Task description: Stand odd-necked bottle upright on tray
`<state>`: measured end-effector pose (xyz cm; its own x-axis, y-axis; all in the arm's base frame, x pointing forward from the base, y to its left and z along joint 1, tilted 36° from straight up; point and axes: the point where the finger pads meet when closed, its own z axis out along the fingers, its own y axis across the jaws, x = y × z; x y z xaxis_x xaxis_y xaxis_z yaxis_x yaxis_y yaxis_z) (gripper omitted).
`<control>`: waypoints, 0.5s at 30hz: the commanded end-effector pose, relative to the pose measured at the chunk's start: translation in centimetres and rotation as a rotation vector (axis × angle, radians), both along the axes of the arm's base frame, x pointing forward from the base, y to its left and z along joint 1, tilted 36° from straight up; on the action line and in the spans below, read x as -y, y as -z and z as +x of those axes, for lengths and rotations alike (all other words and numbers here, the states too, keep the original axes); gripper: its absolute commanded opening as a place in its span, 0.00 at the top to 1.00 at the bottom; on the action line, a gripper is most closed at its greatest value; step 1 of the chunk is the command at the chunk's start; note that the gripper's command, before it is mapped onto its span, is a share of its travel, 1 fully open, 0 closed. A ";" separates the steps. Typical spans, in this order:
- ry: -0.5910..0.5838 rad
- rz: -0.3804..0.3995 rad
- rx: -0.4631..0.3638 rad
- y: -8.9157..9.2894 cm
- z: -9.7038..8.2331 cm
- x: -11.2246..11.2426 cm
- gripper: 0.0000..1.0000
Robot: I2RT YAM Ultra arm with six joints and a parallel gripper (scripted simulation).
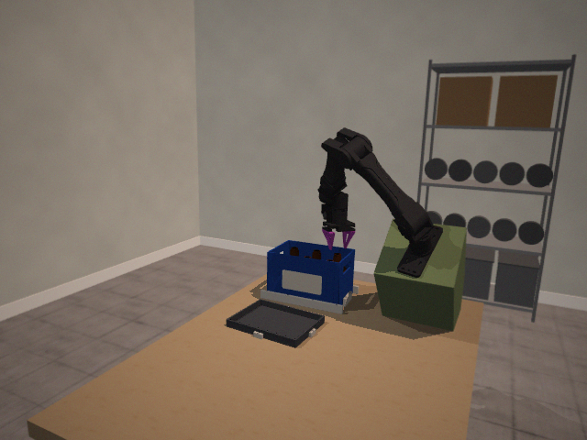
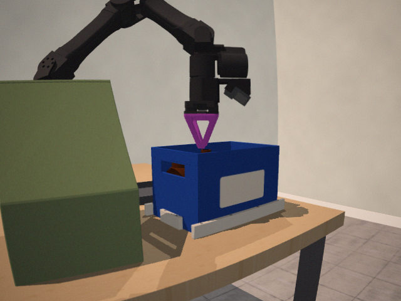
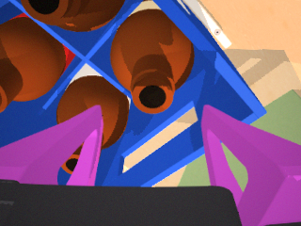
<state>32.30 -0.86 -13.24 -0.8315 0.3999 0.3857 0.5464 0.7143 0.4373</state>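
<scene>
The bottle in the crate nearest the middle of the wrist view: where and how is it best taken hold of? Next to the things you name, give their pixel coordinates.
Probably by the neck of this bottle (image 3: 152, 80), coming straight down from above: its mouth faces up, the neck is much narrower than the body, and the walls of the blue crate (image 1: 303, 262) (image 2: 237, 162) (image 3: 230, 82) block its sides.

Perhaps a storeroom: metal shelving.

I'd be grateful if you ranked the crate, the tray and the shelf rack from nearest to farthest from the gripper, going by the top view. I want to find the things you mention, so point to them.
1. Crate (image 1: 302, 262) (image 2: 237, 207), directly below.
2. Tray (image 1: 274, 323), this side of the crate.
3. Shelf rack (image 1: 565, 142), far right.
</scene>
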 end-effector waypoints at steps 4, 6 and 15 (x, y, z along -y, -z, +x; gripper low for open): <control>0.016 0.000 0.000 0.2 -0.1 0.2 0.39; 0.014 0.003 -0.007 0.4 -0.4 0.0 0.39; 0.015 0.001 0.000 0.5 -0.2 -0.1 0.39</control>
<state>32.14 -0.61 -13.52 -0.8310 0.3977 0.3889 0.5463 0.7147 0.4367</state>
